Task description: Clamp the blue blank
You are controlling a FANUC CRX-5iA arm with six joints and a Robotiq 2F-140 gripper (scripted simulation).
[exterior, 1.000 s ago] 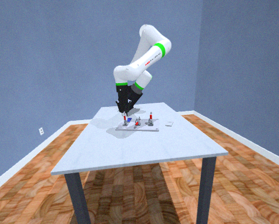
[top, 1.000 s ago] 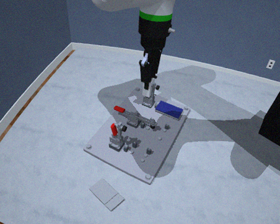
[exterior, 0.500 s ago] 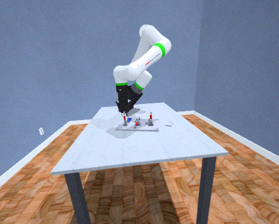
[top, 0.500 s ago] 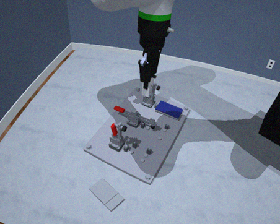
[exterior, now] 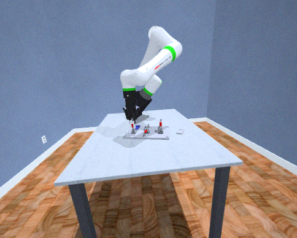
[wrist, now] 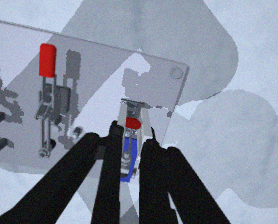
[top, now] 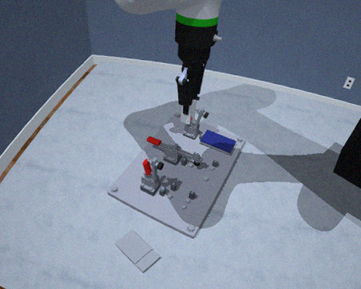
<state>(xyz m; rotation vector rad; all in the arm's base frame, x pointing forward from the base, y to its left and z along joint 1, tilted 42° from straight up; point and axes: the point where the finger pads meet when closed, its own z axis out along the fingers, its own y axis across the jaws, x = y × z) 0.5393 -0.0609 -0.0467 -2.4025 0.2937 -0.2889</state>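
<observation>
From the top, the tool (top: 187, 117) comes straight down on the far clamp (top: 192, 127) and is clenched on that clamp's handle, which stands upright and mostly hidden between the fingers. The blank (top: 218, 142) lies at about 4 o'clock from the tool, just beside the clamp, its long axis running toward 4 o'clock across the plate (top: 208, 199). It is a flat, deep-blue slab lying in the far nest near the plate's corner. The grey part (top: 137, 251) lies flat on the worktop (top: 64, 207), well apart at 6 o'clock. From the exterior view, the arm leans over the plate's left end, and a speck of blue shows just right of the tool; little more can be told. At the wrist, the red handle (wrist: 132, 122) sits between the dark fingers, with the blank's blue directly beneath at 6 o'clock. My judgement: the handle must swing over dead centre along that same line.
</observation>
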